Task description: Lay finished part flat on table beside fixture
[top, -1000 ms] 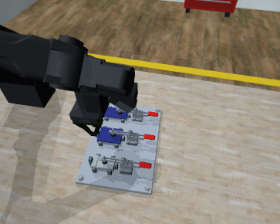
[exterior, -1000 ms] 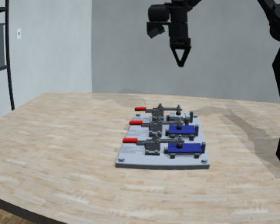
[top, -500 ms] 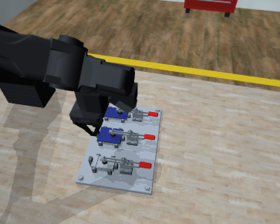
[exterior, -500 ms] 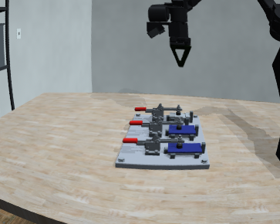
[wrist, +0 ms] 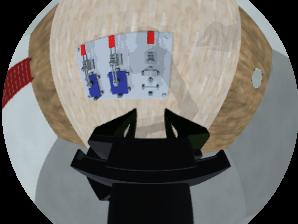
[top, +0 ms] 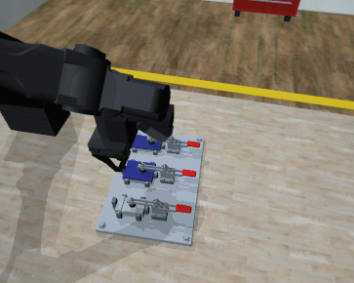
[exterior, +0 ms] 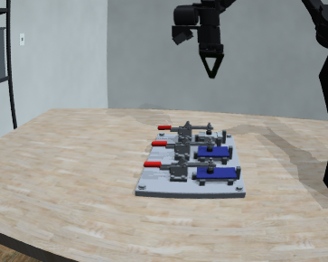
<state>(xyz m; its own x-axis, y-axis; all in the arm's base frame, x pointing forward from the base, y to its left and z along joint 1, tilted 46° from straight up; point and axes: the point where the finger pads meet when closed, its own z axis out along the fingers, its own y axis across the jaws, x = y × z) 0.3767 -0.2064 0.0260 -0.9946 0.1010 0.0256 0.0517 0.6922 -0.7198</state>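
At the near edge of the fixture (exterior: 152, 186) in the exterior view sits one of the blue blanks (exterior: 215, 173), the second (exterior: 213, 151) in the middle station behind it. Both lie under their red-handled toggle clamps (exterior: 152, 163). The finished part (exterior: 210, 135) occupies the fixture's farthest station, grey against the grey plate and hard to pick out there. Well above the fixture's far end hangs the gripper (exterior: 211, 72), pointing down, its fingers half parted and carrying nothing. The part looks like a small machined block: probably stiff, light enough for this arm, smooth-sided and so somewhat slippery. The likely hold is across its two long flanks, clear of the clamp arm and the locating stops. The clamp bar seems to lie over it, which could block a straight lift. The top view shows the part (top: 130, 205) from above with its stops, though the slot is too small to make out. The wrist view alone shows the gap between the fingers and the part's station (wrist: 152, 83) roughly centred ahead. The exterior view alone shows the gripper's height above the fixture.
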